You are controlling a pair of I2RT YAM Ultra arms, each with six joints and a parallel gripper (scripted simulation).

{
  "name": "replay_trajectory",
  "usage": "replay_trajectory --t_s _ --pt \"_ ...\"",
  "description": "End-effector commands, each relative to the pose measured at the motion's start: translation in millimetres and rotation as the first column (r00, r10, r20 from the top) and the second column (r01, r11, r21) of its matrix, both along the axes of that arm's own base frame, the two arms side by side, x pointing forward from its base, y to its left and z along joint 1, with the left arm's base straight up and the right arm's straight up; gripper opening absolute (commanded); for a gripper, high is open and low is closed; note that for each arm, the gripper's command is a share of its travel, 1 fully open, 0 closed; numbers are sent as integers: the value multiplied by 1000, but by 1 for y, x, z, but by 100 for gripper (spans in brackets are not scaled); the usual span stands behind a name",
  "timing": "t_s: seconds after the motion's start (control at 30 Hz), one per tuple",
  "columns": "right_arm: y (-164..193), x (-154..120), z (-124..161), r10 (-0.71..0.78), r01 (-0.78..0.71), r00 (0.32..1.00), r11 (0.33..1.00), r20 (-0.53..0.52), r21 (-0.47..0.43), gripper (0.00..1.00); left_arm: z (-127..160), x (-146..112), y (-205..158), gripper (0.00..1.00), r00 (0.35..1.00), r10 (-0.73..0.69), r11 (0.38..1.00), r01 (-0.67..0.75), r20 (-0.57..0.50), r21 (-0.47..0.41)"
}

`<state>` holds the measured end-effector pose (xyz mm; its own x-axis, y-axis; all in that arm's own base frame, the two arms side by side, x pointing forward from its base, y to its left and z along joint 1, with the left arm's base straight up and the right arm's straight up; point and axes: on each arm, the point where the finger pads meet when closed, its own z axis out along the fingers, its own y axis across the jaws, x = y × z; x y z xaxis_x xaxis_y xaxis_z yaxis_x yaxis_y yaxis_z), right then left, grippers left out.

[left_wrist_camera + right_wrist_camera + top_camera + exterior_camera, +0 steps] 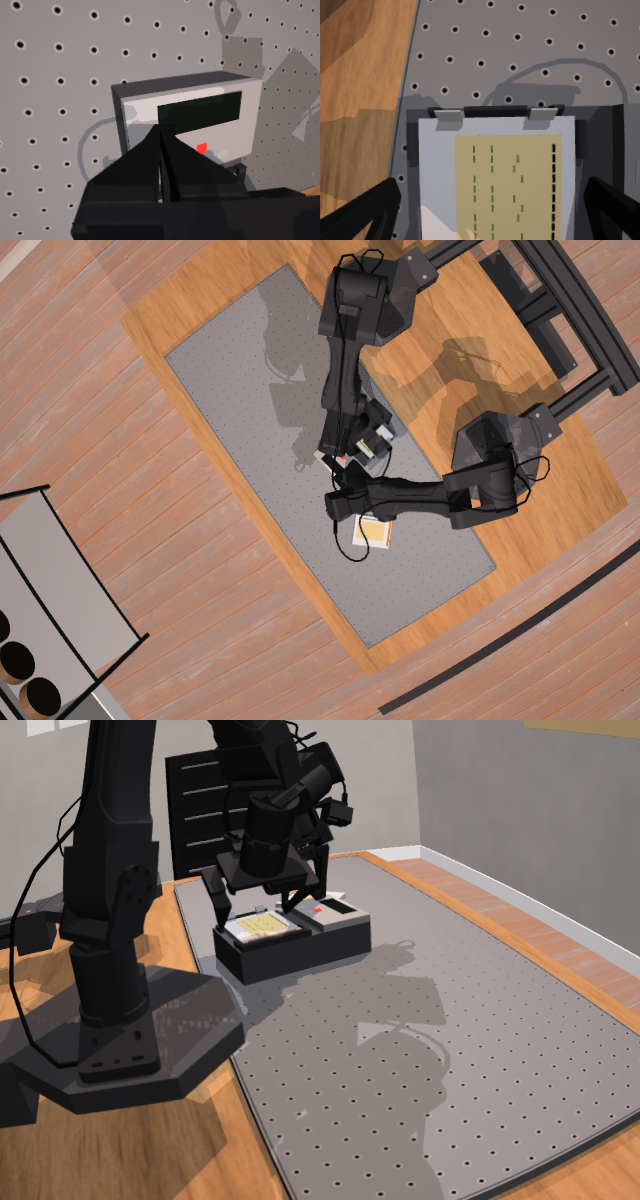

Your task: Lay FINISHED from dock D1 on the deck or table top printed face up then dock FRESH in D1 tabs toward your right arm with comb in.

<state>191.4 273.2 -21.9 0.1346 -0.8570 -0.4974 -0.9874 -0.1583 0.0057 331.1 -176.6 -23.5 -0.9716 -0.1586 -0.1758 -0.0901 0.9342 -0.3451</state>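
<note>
The right gripper (pixel 372 440) (pixel 253 919) (pixel 490 188) stands with its fingers spread, one at either side of the finished cassette (pixel 364 447) (pixel 258 925) (pixel 437 170), probably so they can close on its side edges. That cassette lies in the dock (pixel 319 455) (pixel 310 947) (pixel 167 82) (pixel 605 135), print up; its bands suggest it is FINISHED. Two metal hooks (pixel 259 908) (pixel 449 116) overlap its far edge, so that edge likely has to be pulled up first, before the tabs. The left gripper (pixel 341 477) (pixel 320 895) (pixel 159 131) has its fingertips together, holding nothing, by the screen (pixel 331 463) (pixel 338 904) (pixel 205 110); it is probably there to steady the loose dock, though contact cannot be told. The other cassette (pixel 372 530) (pixel 334 896), presumably FRESH, lies on the deck (pixel 232 420) (pixel 491 1030) (pixel 50 125) (pixel 520 30) beyond the left arm. Its comb cannot be made out. The left arm reaches across between it and the dock, and may need to move aside later.
</note>
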Motion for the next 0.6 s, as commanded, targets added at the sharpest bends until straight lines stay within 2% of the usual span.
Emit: replay_trajectory --t_s 0.0,0.57 --pt "7 11 9 -13 13 1000 999 7 33 98 -51 -48 33 0 985 31 989 -5 -171 147" --pt "9 14 12 -14 13 1000 999 12 37 98 -51 -48 33 0 985 31 989 -5 -171 147"
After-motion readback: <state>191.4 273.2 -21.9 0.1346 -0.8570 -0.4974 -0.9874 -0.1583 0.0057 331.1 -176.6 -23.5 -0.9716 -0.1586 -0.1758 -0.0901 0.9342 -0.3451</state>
